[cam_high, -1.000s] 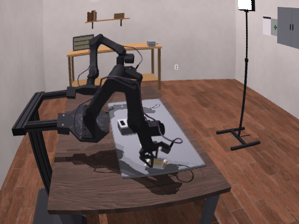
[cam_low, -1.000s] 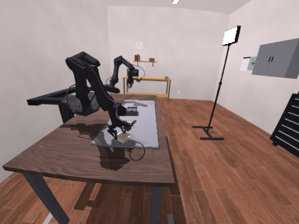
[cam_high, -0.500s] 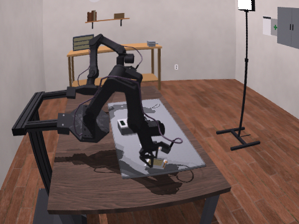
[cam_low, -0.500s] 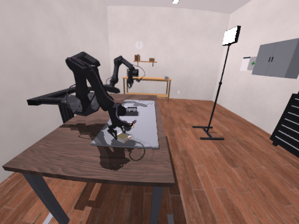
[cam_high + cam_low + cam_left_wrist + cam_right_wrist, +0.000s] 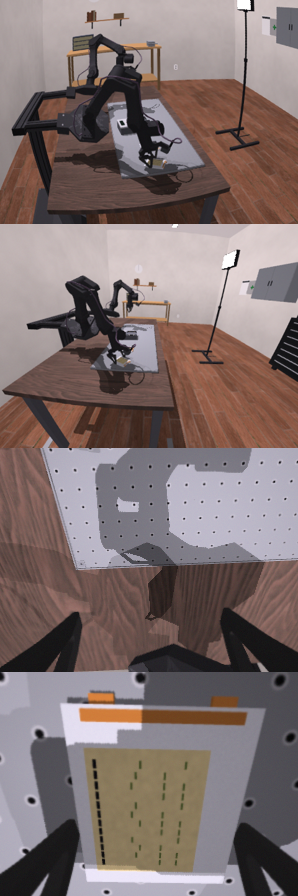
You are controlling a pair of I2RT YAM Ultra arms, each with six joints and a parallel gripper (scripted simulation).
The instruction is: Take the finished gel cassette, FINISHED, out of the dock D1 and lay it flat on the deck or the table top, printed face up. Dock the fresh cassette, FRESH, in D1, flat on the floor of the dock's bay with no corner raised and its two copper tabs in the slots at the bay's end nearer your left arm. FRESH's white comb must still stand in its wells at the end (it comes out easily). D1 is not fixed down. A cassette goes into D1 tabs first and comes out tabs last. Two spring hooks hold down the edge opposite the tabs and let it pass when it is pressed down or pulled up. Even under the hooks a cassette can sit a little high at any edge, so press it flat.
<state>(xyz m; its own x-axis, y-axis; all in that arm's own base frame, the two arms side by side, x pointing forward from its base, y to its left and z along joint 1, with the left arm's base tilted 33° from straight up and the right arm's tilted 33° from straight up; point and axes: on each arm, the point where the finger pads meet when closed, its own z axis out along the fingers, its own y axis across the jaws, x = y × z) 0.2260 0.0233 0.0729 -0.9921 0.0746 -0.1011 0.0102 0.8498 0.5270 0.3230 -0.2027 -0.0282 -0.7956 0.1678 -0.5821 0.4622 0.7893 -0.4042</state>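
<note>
The FINISHED cassette (image 5: 150, 812) (image 5: 159, 163) (image 5: 123, 361) has its printed gel face up, with dark and green bands. Its two copper tabs are at the top of the right wrist view. It looks about level at the deck surface near the deck's near end; whether its underside fully touches is hard to tell. My right gripper (image 5: 157, 828) (image 5: 155, 158) is open, one finger beside each long side, with narrow gaps. My left gripper (image 5: 151, 616) (image 5: 130, 310) is open and empty, high above the table past the deck's far end. FRESH and its comb are not identifiable.
A grey block with a white top and dark window (image 5: 123, 123) stands mid-deck; whether it is D1 is unclear. The right arm hides the deck beside it. The perforated deck (image 5: 174, 137) (image 5: 210, 518) lies on the wooden table (image 5: 93, 193).
</note>
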